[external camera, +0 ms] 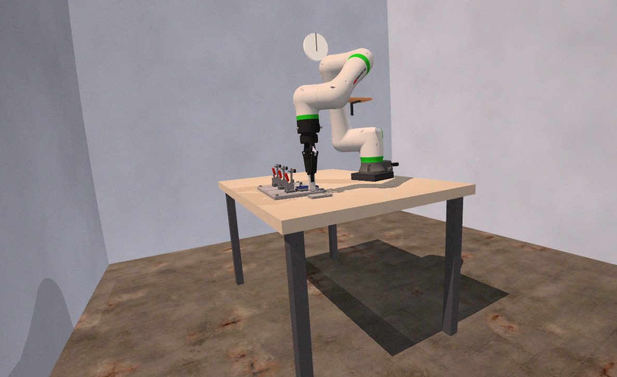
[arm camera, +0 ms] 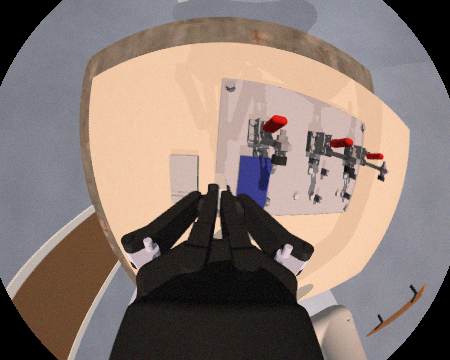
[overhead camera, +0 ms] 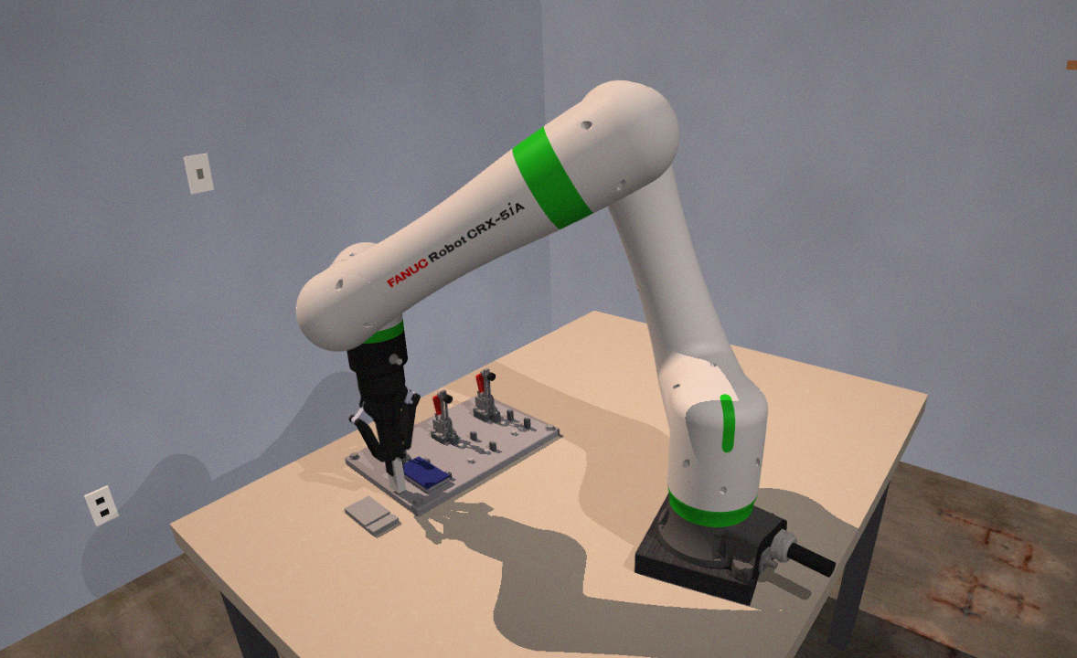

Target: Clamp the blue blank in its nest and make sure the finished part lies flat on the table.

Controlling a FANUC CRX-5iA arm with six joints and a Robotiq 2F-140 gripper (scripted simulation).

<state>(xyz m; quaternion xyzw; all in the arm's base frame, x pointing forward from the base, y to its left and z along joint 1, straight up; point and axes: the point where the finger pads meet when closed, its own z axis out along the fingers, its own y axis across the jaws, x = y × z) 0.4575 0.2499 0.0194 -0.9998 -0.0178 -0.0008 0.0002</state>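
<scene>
we list: end effector (overhead camera: 396, 482) fully closed, empty, at lower-left centre; blue blank (overhead camera: 428, 471) just right of it, long axis toward its clamp.

Light was even and soft, falling from above behind me; my arm's shadow stretched across the worktop (overhead camera: 812, 392) beyond my fingers. My wrist view bulged fisheye, slightly blurred.

I see the blue blank (overhead camera: 428, 472) lying flat in the nest right beside my fingers (overhead camera: 396, 477), and the grey slotted finished part (overhead camera: 371, 515) flat on the worktop (overhead camera: 526, 564), near them.
</scene>
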